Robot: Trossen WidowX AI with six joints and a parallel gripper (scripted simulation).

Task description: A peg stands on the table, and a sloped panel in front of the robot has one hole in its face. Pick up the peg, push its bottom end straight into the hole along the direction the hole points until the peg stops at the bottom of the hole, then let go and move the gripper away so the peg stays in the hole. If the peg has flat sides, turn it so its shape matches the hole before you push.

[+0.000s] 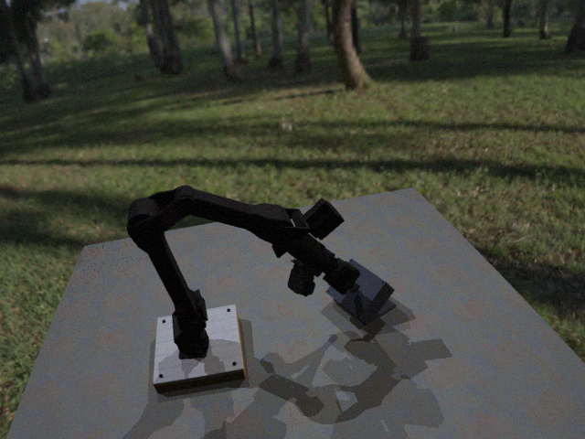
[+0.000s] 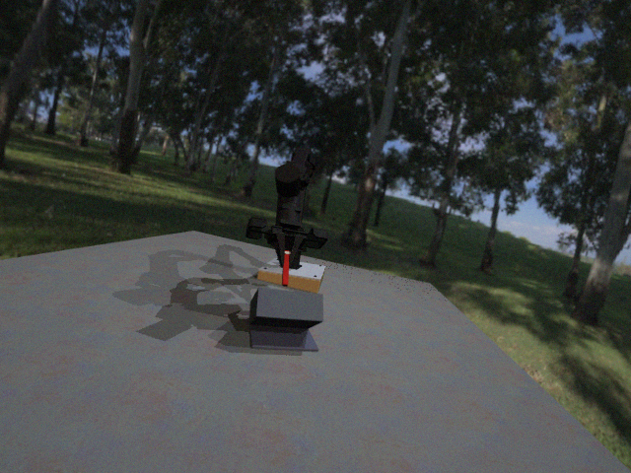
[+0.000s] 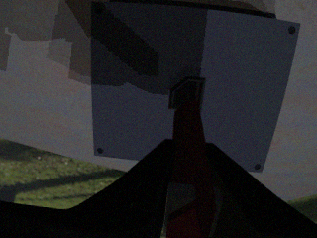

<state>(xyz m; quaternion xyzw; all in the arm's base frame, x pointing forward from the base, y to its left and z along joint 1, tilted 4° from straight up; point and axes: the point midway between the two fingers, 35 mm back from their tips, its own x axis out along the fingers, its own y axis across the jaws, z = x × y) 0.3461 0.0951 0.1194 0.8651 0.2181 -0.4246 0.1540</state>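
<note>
The end effector (image 3: 190, 208) holds the red peg (image 3: 189, 153) tightly; its far tip meets the hole (image 3: 186, 90) in the sloped panel (image 3: 245, 86).

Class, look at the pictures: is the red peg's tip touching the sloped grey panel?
Cannot tell. In the wrist view the red peg, held by the tool, ends at the hole in the sloped grey panel, but no contact or gap shows plainly.
</note>
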